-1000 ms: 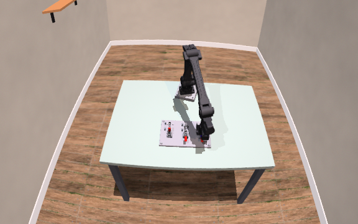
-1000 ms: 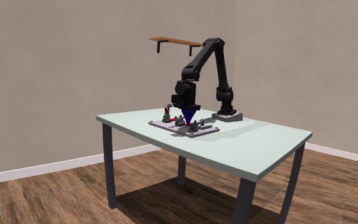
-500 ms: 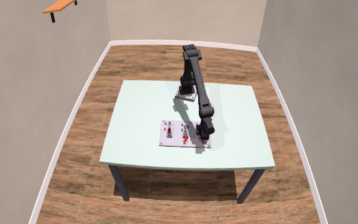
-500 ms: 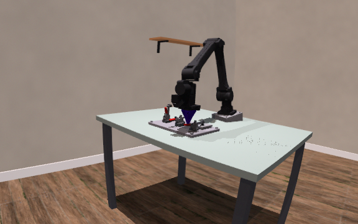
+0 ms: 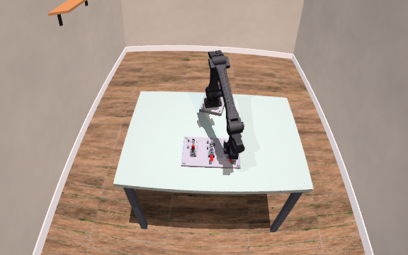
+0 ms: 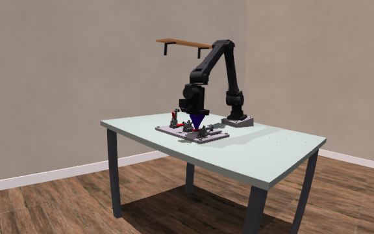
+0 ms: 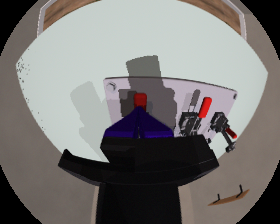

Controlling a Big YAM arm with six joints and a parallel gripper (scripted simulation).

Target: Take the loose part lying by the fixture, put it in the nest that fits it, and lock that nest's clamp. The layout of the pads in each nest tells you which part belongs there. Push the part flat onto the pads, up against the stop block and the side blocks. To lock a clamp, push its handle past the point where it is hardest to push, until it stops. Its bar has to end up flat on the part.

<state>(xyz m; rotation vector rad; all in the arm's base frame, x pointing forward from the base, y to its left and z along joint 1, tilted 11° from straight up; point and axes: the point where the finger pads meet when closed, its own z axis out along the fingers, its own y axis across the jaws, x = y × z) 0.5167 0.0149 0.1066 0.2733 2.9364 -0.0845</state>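
Observation:
My gripper (image 6: 197, 129) (image 7: 138, 110) is shut and empty. Its blue fingertips point down at the red handle (image 5: 230, 160) (image 6: 195, 130) (image 7: 140, 99) of the end clamp, touching it or just above it. That handle lies low, pointing away from the arm's base. The clamp body (image 6: 202, 131) is hidden by the gripper in the wrist view. A flat grey piece (image 6: 215, 132) lies beside this clamp in the exterior view; it looks like the part in the nest, but its seating and the bar's contact are too small to tell. No loose part shows beside the fixture plate (image 5: 186, 160) (image 6: 163, 129) (image 7: 225, 100).
The middle clamp's red handle (image 5: 211, 158) (image 6: 180, 125) (image 7: 205, 107) also lies low. The far clamp's red handle (image 5: 193, 147) (image 6: 174, 115) (image 7: 231, 133) stands up, rising above the plate. The arm's shadow falls across the plate.

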